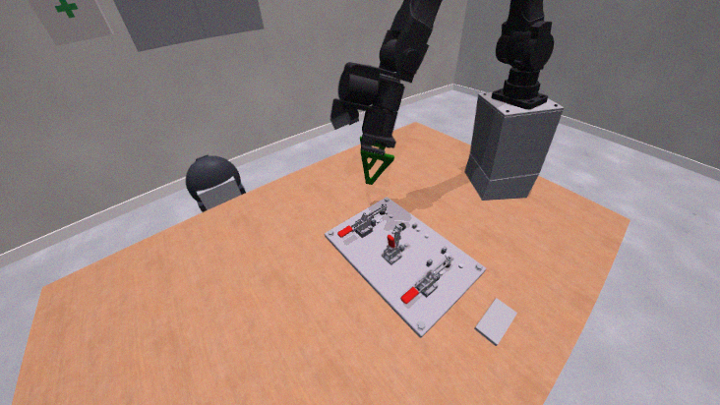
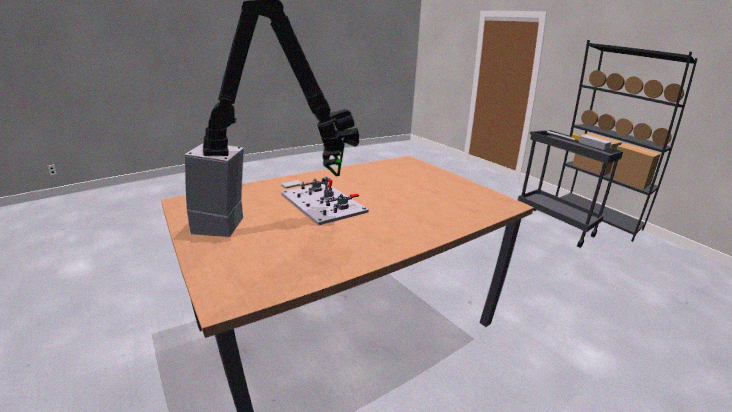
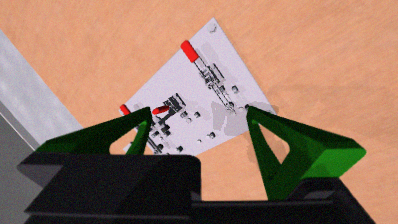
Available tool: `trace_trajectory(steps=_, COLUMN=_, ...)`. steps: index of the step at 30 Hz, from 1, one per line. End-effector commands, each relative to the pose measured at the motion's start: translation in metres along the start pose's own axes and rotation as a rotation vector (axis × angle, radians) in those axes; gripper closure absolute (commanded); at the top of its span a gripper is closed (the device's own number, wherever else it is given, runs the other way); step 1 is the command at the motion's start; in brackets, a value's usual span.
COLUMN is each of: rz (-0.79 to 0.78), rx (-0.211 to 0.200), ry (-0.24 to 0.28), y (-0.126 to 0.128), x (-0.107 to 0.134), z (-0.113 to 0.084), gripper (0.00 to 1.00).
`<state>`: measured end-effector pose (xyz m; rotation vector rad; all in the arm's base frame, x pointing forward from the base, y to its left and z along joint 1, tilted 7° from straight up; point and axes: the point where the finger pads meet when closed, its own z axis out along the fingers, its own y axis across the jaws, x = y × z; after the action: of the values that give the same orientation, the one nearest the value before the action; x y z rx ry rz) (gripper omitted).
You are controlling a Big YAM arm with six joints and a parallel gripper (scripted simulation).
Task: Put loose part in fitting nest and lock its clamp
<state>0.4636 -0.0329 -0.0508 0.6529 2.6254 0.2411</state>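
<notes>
The grey fixture plate (image 1: 404, 262) lies on the wooden table with three toggle clamps. The far clamp's red handle (image 1: 344, 231) and the near clamp's red handle (image 1: 408, 295) lie low. The middle clamp's red handle (image 1: 390, 240) stands upright. The loose part, a flat grey rectangular plate (image 1: 496, 320), lies on the table just off the fixture's near corner. My gripper (image 1: 377, 168) with green fingers hangs open and empty above the fixture's far end, far from the part. In the wrist view the fixture (image 3: 200, 107) shows between my open fingers; the part is out of that view.
The arm's grey pedestal (image 1: 510, 145) stands at the table's far right. A dark helmet-like object (image 1: 212, 182) sits beyond the table's far left edge. A cart (image 2: 568, 179) and a shelf (image 2: 632, 133) stand off the table by the wall.
</notes>
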Motion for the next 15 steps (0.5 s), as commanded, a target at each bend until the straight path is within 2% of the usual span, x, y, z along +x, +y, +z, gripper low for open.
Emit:
trace_trajectory(steps=1, rz=-0.202, rx=0.015, ry=0.046, y=0.035, x=0.005, z=-0.010, gripper=0.00)
trace_trajectory(steps=5, rz=-0.361, rx=0.061, ry=0.127, y=0.053, x=0.034, z=-0.018, gripper=0.00)
trace_trajectory(steps=6, rz=-0.374, rx=0.065, ry=0.133, y=0.055, x=0.036, z=-0.018, gripper=0.00)
trace_trajectory(steps=8, rz=-0.483, rx=0.095, ry=0.186, y=0.065, x=0.056, z=-0.025, gripper=0.00)
trace_trajectory(steps=11, rz=-0.495, rx=0.098, ry=0.192, y=0.066, x=0.058, z=-0.026, gripper=0.00)
trace_trajectory(steps=12, rz=-0.544, rx=0.124, ry=0.250, y=0.062, x=0.076, z=-0.019, gripper=0.00)
trace_trajectory(steps=14, rz=-0.623, rx=0.131, ry=0.252, y=0.075, x=0.079, z=-0.036, gripper=0.00)
trace_trajectory(steps=15, rz=-0.650, rx=0.138, ry=0.264, y=0.077, x=0.084, z=-0.038, gripper=0.00)
